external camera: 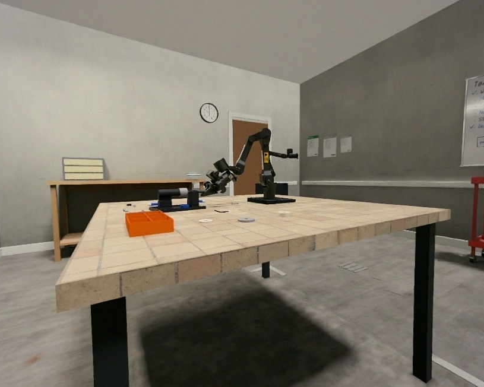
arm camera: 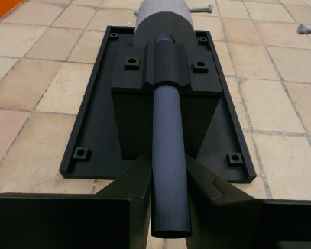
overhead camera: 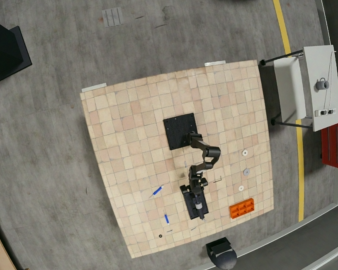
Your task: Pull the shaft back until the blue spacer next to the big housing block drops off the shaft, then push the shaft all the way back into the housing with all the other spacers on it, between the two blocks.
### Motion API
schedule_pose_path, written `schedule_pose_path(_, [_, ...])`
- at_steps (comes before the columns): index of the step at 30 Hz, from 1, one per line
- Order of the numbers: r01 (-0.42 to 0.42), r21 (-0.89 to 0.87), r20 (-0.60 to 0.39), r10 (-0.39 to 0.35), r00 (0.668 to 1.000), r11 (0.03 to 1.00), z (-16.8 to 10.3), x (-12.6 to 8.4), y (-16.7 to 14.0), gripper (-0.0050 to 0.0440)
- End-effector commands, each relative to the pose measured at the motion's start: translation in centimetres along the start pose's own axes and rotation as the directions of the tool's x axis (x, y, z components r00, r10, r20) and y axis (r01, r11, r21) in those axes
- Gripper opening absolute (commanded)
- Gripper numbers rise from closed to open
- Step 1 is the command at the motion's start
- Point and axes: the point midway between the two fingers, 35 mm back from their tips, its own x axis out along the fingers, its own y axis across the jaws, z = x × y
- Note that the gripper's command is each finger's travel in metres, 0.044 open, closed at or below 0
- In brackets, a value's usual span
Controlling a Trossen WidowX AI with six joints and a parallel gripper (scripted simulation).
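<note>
In the wrist view my gripper (arm camera: 163, 157) is shut on the near end of the dark grey shaft (arm camera: 168, 145). The shaft runs away from me through the small black block (arm camera: 166, 72) on the black baseplate (arm camera: 157, 111). Behind the block a light grey spacer (arm camera: 162, 21) sits on the shaft and hides what lies beyond it. In the overhead view the gripper (overhead camera: 195, 191) is at the near end of the fixture (overhead camera: 194, 203). In the side view a blue piece (external camera: 184, 205) lies low on the fixture between the blocks; the gripper (external camera: 203, 192) is at its right end.
An orange tray (overhead camera: 241, 208) stands to the right of the fixture. Three loose discs (overhead camera: 246, 172) lie in a row beyond it. Two blue and white pens (overhead camera: 157, 190) and a small black ring (overhead camera: 160, 235) lie to the left. Bolts (arm camera: 308, 27) lie past the fixture.
</note>
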Motion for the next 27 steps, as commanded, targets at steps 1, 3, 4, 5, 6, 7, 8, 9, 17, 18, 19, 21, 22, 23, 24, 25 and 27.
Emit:
schedule_pose_path(1, [0.006, -0.01, 0.038, -0.006, 0.999, 1.0, 1.61, 0.26, -0.14, -0.005])
schedule_pose_path(3, [0.006, -0.011, 0.039, -0.006, 0.999, 1.0, 1.67, 0.32, -0.14, -0.005])
schedule_pose_path(4, [0.006, -0.011, 0.039, -0.006, 0.999, 1.0, 1.69, 0.35, -0.14, -0.005])
schedule_pose_path(5, [0.006, -0.011, 0.039, -0.006, 0.999, 1.0, 1.7, 0.39, -0.14, -0.005])
schedule_pose_path(6, [0.006, -0.011, 0.039, -0.006, 0.999, 1.0, 1.72, 0.42, -0.14, -0.005])
schedule_pose_path(7, [0.006, -0.011, 0.039, -0.006, 0.999, 1.0, 1.74, 0.45, -0.14, -0.005])
schedule_pose_path(8, [0.006, -0.011, 0.039, -0.006, 0.999, 1.0, 1.76, 0.48, -0.14, -0.005])
schedule_pose_path(9, [0.006, -0.011, 0.039, -0.006, 0.999, 1.0, 1.78, 0.51, -0.14, -0.005])
schedule_pose_path(17, [0.006, -0.01, 0.039, -0.006, 0.999, 1.0, 1.89, 0.71, -0.14, -0.005])
schedule_pose_path(18, [0.006, -0.01, 0.039, -0.006, 0.999, 1.0, 1.91, 0.74, -0.14, -0.005])
schedule_pose_path(19, [0.006, -0.01, 0.039, -0.006, 0.999, 1.0, 1.94, 0.78, -0.14, -0.005])
schedule_pose_path(21, [0.006, -0.011, 0.039, -0.006, 0.999, 1.0, 1.99, 0.83, -0.14, -0.005])
schedule_pose_path(22, [0.006, -0.011, 0.039, -0.006, 0.999, 1.0, 2.01, 0.87, -0.14, -0.005])
schedule_pose_path(23, [0.006, -0.011, 0.039, -0.006, 0.999, 1.0, 2.03, 0.9, -0.14, -0.005])
schedule_pose_path(24, [0.006, -0.011, 0.039, -0.006, 0.999, 1.0, 2.04, 0.93, -0.14, -0.005])
schedule_pose_path(25, [0.006, -0.011, 0.039, -0.006, 0.999, 1.0, 2.06, 0.97, -0.14, -0.005])
schedule_pose_path(27, [0.006, -0.011, 0.039, -0.006, 0.999, 1.0, 2.11, 1.03, -0.14, -0.005])
